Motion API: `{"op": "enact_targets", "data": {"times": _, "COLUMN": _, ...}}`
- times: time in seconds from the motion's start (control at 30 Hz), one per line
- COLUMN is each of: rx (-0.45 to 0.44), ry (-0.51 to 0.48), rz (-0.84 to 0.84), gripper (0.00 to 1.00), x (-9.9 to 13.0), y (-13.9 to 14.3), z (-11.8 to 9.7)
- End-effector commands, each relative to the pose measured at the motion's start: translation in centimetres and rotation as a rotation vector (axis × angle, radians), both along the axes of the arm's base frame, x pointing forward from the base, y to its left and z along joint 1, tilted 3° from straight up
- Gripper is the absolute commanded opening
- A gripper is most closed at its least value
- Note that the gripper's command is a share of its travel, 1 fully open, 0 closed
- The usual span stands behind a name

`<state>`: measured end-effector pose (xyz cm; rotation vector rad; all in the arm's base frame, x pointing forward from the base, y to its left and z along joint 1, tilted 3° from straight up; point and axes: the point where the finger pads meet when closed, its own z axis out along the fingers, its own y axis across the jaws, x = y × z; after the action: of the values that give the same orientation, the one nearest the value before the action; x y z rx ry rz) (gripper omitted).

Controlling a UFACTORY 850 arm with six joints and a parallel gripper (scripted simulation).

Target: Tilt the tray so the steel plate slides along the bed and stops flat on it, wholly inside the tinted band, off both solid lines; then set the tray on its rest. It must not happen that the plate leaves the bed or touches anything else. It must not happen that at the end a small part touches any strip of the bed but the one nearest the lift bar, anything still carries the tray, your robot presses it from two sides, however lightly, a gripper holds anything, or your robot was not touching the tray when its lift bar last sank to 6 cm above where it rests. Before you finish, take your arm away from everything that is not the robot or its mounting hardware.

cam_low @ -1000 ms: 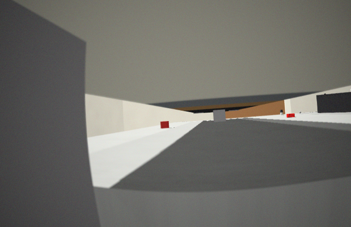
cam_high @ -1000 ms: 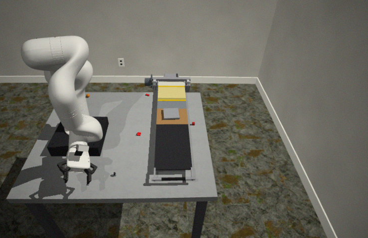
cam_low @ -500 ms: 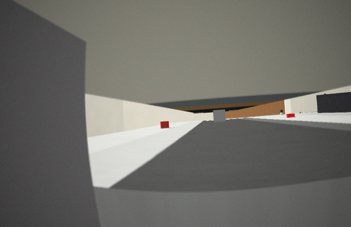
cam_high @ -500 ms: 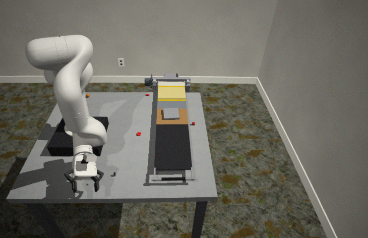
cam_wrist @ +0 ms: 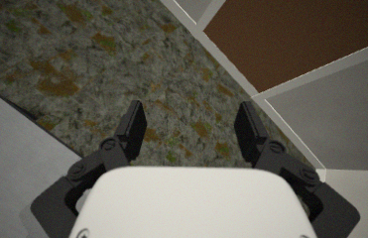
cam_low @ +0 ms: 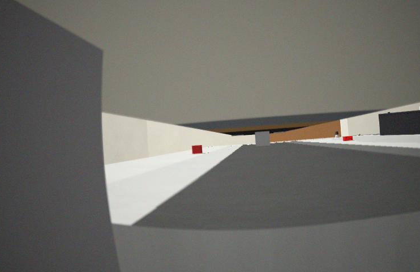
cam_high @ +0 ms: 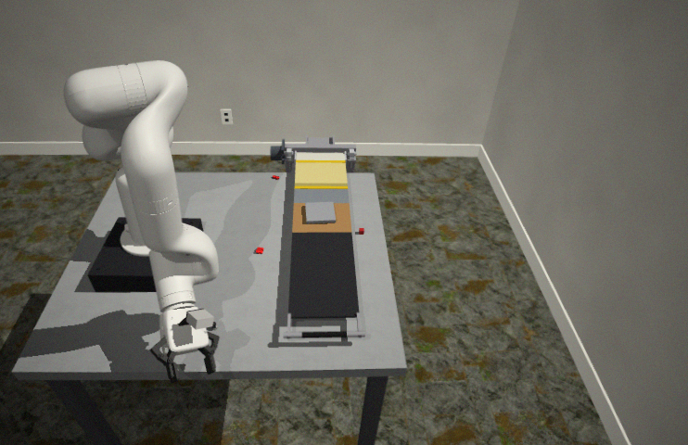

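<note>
A long narrow tray (cam_high: 322, 247) lies along the right side of the grey table. Its bed has a pale yellow tinted band (cam_high: 321, 172) between two solid yellow lines at the far end, then a grey strip, a brown patch and a long black stretch. The grey steel plate (cam_high: 319, 211) lies flat across the grey strip and the brown patch, short of the band. My gripper (cam_high: 190, 364) hangs at the table's front left edge, far from the tray. In the wrist view the fingers stand wide apart with only floor between them.
Small red blocks lie on the table (cam_high: 259, 246) (cam_high: 357, 231) (cam_high: 274, 180). The black robot base (cam_high: 125, 257) stands at the left. A grey hinge frame (cam_high: 318, 147) is at the tray's far end and a frame (cam_high: 324, 334) at its near end.
</note>
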<state>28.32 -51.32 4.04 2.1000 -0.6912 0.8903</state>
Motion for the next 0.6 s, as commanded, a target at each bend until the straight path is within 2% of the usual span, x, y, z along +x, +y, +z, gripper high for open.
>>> {"op": "enact_targets", "data": {"times": 0.0, "rx": 0.086, "ry": 0.055, "rz": 0.052, "gripper": 1.00, "x": 3.5, "y": -0.3, "z": -1.4}}
{"op": "enact_targets", "data": {"times": 0.43, "rx": 0.193, "ry": 0.129, "rz": 0.125, "gripper": 1.00, "x": 8.0, "y": 0.1, "z": -2.5}}
{"op": "enact_targets", "data": {"times": 0.5, "rx": 0.193, "ry": 0.129, "rz": 0.125, "gripper": 1.00, "x": 8.0, "y": 0.1, "z": -2.5}}
{"op": "enact_targets", "data": {"times": 0.57, "rx": 0.268, "ry": 0.185, "rz": 0.180, "gripper": 1.00, "x": 11.1, "y": 0.8, "z": -3.0}}
